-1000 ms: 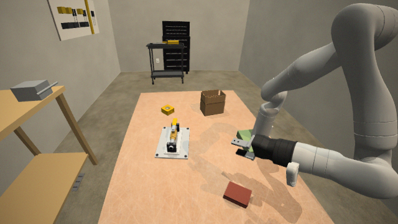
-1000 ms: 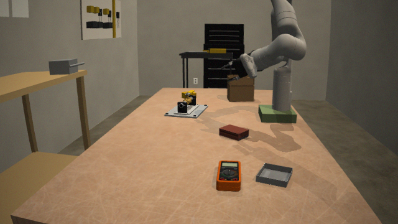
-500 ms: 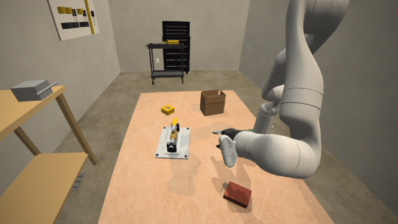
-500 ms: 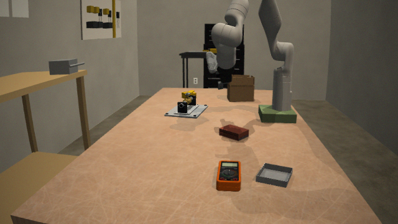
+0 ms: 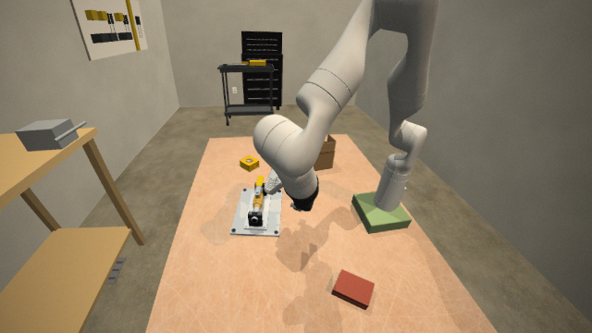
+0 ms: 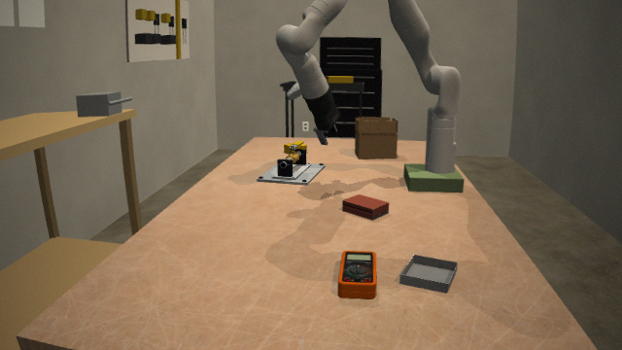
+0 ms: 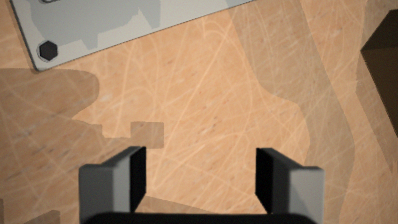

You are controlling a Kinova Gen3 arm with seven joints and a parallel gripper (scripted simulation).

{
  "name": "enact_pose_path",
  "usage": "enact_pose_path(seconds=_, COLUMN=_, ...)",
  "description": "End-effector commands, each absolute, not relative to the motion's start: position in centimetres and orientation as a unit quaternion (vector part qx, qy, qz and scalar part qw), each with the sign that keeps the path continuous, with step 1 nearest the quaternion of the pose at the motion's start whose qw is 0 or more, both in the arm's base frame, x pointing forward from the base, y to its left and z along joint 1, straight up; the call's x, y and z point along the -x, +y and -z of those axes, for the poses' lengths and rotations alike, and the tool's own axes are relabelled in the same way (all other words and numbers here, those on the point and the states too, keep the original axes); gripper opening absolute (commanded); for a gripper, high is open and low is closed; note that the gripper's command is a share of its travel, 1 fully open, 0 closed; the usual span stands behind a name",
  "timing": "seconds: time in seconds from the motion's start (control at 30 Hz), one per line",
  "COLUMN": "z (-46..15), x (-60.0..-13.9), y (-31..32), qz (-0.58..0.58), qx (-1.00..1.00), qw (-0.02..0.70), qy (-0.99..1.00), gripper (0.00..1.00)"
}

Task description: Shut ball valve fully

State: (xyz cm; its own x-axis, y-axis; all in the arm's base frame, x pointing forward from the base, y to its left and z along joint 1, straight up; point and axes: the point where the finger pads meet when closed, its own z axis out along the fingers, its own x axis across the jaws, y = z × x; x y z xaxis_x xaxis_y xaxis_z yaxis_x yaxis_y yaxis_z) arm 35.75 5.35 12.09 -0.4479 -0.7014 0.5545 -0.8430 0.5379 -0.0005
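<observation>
Room: grey walls around me, a black cabinet (image 5: pixel 262 51) and a cart (image 5: pixel 227 92) at the far end, a wooden bench (image 6: pixel 63 122) along one side.
Table: I see the peach top (image 6: pixel 204 272) carrying everything, crossed by the arm's shadow.
Arm: my arm (image 5: pixel 324 92) rises from a green base (image 5: pixel 402 224) and bends down over the middle of the table.
Box: brown carton (image 6: pixel 376 137) near the far edge, beside the base.
Plate: grey mounting plate (image 5: pixel 240 222) lies flat on the table; one corner with a hex bolt (image 7: pixel 48 49) shows at the top left of my wrist view.
Red block: (image 6: pixel 365 206) lies nearer me, well apart from the plate.
Meter: orange meter (image 6: pixel 358 273) and a grey tray (image 6: pixel 429 273) sit at the near end.
Valve: brass valve (image 5: pixel 257 201) is fixed on the plate, its yellow handle (image 6: pixel 294 146) at the far end.
Gripper: (image 6: pixel 322 136) hangs above the table just beside the plate's far corner, apart from the valve; my fingers are spread wide with only bare table between them.
</observation>
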Motion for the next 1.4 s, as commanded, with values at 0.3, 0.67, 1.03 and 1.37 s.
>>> enact_pose_path(seconds=0.3, z=-11.5, x=-42.4, y=-4.2, qz=-0.035, qx=-0.159, qw=0.118, qy=-0.980, gripper=1.00)
enact_pose_path(seconds=0.67, z=-12.8, x=-45.8, y=-12.5, qz=-0.005, qx=0.027, qw=0.030, qy=-0.999, gripper=1.00)
enact_pose_path(seconds=1.03, z=-13.4, x=-46.6, y=-15.8, qz=0.002, qx=0.090, qw=-0.001, qy=-0.996, gripper=1.00)
enact_pose_path(seconds=1.37, z=-13.4, x=-46.6, y=-16.0, qz=0.002, qx=0.092, qw=-0.002, qy=-0.996, gripper=0.00)
